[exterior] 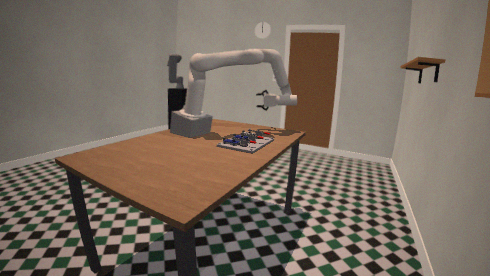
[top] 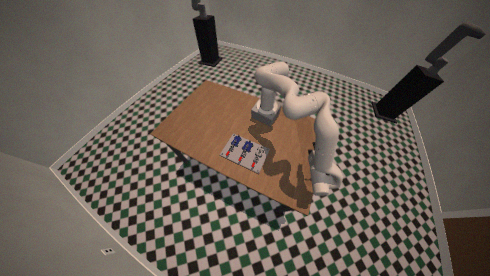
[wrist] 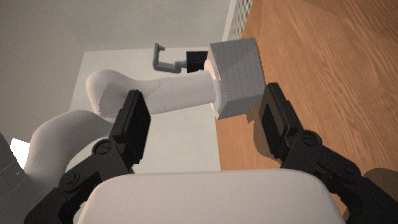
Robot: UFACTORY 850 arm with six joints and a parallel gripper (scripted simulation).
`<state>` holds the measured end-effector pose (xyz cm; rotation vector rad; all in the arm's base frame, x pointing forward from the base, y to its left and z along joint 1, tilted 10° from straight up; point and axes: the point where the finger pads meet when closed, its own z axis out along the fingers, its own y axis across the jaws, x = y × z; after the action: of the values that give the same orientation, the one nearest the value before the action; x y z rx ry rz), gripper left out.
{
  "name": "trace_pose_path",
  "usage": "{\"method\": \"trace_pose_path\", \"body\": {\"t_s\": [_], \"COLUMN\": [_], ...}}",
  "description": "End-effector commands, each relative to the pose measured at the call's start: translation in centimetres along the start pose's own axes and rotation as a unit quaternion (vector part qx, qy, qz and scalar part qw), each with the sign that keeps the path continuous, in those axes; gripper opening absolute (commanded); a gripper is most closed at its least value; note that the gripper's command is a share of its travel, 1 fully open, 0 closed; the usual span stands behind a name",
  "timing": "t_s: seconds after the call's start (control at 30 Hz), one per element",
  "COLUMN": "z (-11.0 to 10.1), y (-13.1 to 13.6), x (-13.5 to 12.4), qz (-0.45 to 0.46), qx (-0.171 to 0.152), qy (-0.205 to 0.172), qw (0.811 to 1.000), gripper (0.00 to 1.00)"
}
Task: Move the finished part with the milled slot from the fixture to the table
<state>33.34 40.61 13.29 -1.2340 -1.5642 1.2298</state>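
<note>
You have the removal still to do, as far as the views allow a finding. The finished part [top: 260, 149] [exterior: 251, 132] appears to be the grey piece at the end of the fixture [top: 223, 155] [exterior: 235, 148] nearest the gripper [top: 309, 164] [exterior: 259, 100] [wrist: 203, 101] (its slot is too small to make out). It has not been laid on the table [top: 195, 110] [exterior: 140, 170] [wrist: 320, 75].

You have two blue blanks, the first blank [top: 237, 140] [exterior: 230, 141] and the second blank [top: 247, 146] [exterior: 240, 136], at their stations on the fixture. Whether each is flat on its pads, and whether any clamp is locked, cannot be told at this size. You should verify both before signing off; freeing the part, lifting it, laying it flat and releasing it remain.

Your gripper's fingers stand wide apart with nothing between them, well above the table. They point sideways, toward the grey base [top: 265, 112] [exterior: 191, 125] [wrist: 237, 80]. The part lies well below them, outside the wrist view, so your approach would likely need a downward turn first.
</note>
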Motion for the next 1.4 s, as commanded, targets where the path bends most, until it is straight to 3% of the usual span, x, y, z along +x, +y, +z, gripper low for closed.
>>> {"method": "trace_pose_path", "body": {"t_s": [0.0, 0.6, 0.67, 0.73, 1.03, 1.1, 1.13, 1.37], "z": [-0.1, -0.2, -0.9, -2.5, -6.5, -6.5, -7.8, -11.0], "y": [-0.1, -0.1, -0.2, -0.5, -1.3, -1.3, -1.7, -2.7], "x": [0.0, -0.1, -0.8, -2.3, -6.3, -6.3, -7.7, -11.1], "qz": [-0.001, 0.002, 0.020, 0.057, 0.142, 0.142, 0.170, 0.228], "qx": [-0.001, -0.005, -0.027, -0.076, -0.188, -0.188, -0.224, -0.300], "qy": [0.000, 0.000, 0.003, 0.010, 0.039, 0.039, 0.052, 0.087], "qw": [1.000, 1.000, 0.999, 0.995, 0.971, 0.971, 0.958, 0.922], "gripper": [1.00, 1.00, 1.00, 1.00, 1.00, 1.00, 1.00, 1.00]}}
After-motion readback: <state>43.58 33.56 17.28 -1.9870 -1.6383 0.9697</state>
